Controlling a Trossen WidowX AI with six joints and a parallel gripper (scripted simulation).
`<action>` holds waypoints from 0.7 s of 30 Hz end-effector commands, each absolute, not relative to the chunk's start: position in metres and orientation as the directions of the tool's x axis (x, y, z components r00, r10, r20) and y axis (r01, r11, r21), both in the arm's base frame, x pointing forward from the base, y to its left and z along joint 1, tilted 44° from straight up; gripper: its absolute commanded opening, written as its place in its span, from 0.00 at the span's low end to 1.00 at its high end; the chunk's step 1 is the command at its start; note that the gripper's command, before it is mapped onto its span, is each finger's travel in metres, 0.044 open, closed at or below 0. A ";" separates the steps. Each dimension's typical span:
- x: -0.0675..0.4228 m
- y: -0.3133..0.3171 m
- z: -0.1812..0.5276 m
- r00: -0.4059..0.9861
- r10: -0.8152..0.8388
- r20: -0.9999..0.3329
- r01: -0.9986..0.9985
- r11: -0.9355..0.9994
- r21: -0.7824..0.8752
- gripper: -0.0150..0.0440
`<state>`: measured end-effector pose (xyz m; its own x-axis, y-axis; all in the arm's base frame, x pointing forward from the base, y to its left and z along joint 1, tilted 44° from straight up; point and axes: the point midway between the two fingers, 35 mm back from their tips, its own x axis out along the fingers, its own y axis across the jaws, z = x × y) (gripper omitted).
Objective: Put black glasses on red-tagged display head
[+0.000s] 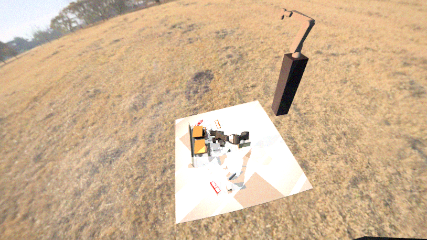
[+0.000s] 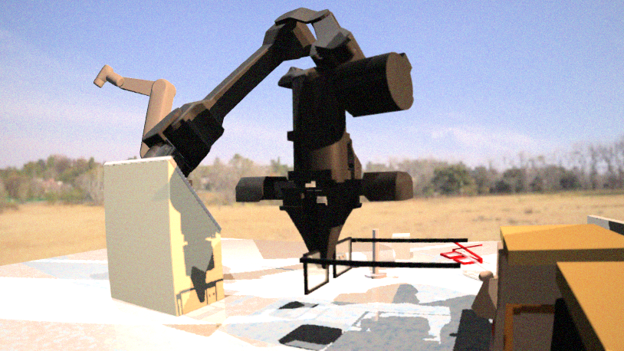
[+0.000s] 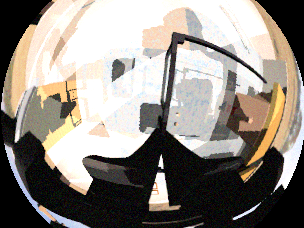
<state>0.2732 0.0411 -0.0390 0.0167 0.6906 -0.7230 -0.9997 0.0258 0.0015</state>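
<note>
The gripper [image 2: 325, 257] is clamped shut on the black glasses [image 2: 349, 261], carried level above the counter, temples toward what seem the boxy heads [image 2: 563, 261] at the right edge; fitting and release remain
</note>
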 end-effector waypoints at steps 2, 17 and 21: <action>0.272 0.045 -0.041 0.015 0.694 -0.720 -1.000 0.028 0.006 0.25; 0.290 0.045 -0.042 0.016 0.694 -0.720 -1.000 0.028 0.005 0.25; 0.296 0.045 -0.042 0.016 0.694 -0.720 -1.000 0.028 0.005 0.25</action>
